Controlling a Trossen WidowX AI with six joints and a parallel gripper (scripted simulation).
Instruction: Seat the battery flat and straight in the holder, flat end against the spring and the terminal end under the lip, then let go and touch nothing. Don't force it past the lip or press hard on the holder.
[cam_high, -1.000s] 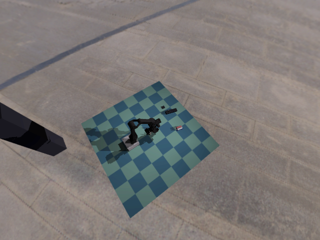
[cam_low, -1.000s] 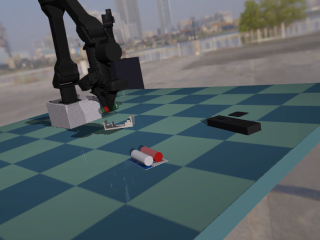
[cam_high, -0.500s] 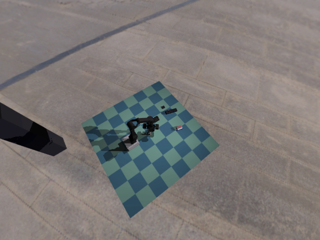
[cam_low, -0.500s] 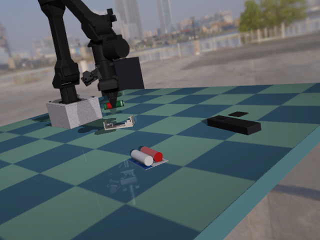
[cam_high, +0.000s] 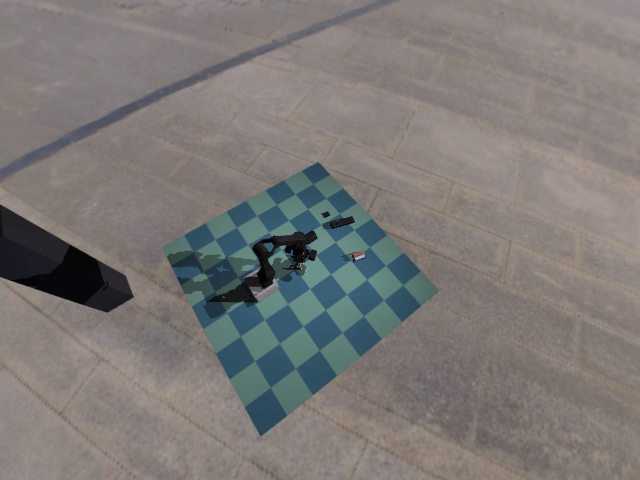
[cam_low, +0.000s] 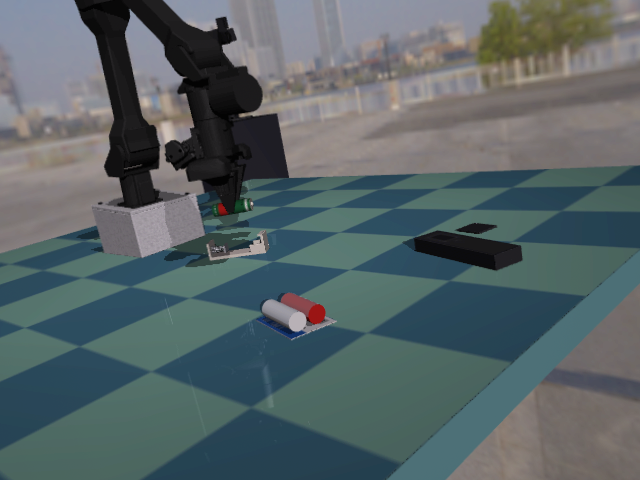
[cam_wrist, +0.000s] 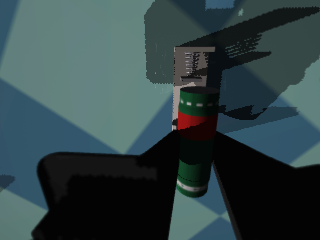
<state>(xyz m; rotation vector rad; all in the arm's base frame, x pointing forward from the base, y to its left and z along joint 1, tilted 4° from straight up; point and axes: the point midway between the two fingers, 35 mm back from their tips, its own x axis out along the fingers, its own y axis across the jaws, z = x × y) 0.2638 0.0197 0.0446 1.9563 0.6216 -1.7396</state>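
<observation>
1. on the left of the outside view the arm's grey base block (cam_low: 147, 222) sits on the checkered mat (cam_low: 361, 392), close beside the work spot, so there is little room to swing that way.
2. the gripper (cam_low: 227, 204) is clamped on the green and red battery (cam_low: 233, 207), held level above the mat, its ends sticking out either side of the fingers.
3. the grey holder (cam_low: 238, 248) lies just in front of and below the battery, not touching it; the wrist view shows the battery (cam_wrist: 196, 140) roughly in line with the holder (cam_wrist: 194, 67), whose spring coils show at the far end.
4. to do it well, i'd judge: keep that line, bring the battery down level, tuck one end first, no hard push.
5. further right lie a white and a red cylinder (cam_low: 294, 311) on a small card, then a black box (cam_low: 467, 249); both are well apart.
6. the mat's edge (cam_low: 516, 382) runs far right.
</observation>
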